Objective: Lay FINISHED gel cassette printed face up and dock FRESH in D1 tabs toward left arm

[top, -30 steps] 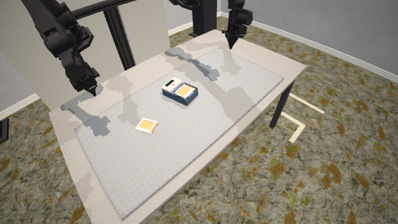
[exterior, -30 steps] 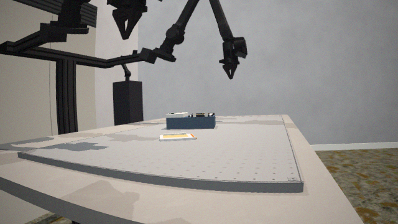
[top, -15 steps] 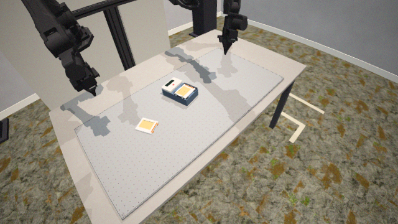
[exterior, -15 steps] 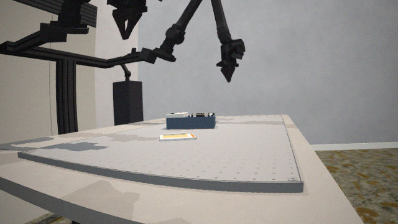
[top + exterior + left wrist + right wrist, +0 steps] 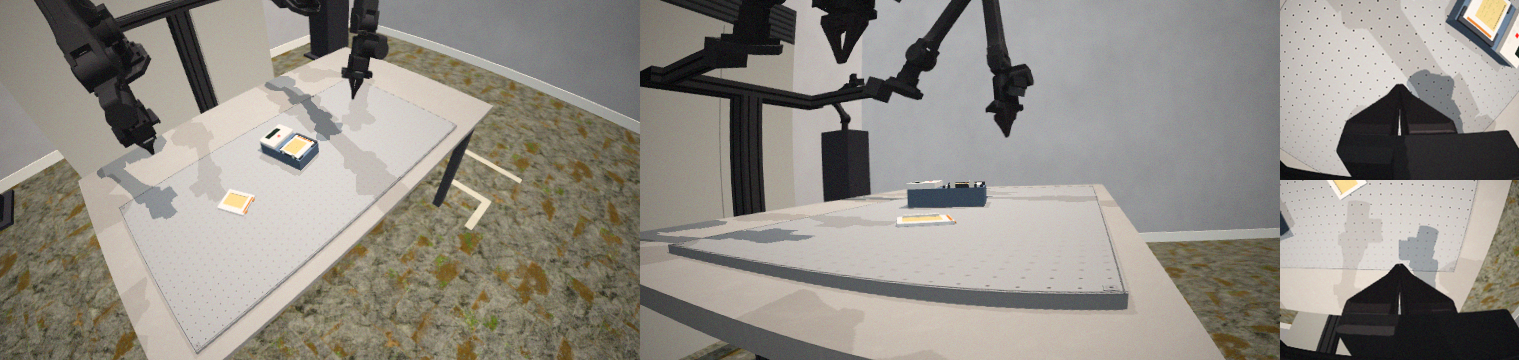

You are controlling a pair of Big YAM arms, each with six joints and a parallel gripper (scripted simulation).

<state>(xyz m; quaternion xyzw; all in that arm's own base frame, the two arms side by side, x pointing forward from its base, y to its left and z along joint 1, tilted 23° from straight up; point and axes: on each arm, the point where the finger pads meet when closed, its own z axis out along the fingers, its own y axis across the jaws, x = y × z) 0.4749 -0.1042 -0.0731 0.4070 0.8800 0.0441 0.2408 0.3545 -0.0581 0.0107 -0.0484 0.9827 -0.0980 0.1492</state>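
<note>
The dock D1 is a blue box with a white panel at one side. FINISHED, yellow-faced in a white frame, sits in its bay, an orange strip at the end towards my left arm. FRESH lies flat, face up, away from D1, with an orange strip along one edge; its comb is too small to tell. My left gripper is shut and empty, high beyond D1. My right gripper is shut and empty, high near the table's edge.
The perforated deck bears D1 and FRESH, with the table top around it. A dark upright frame stands behind the table's long edge. Arm shadows cross the deck.
</note>
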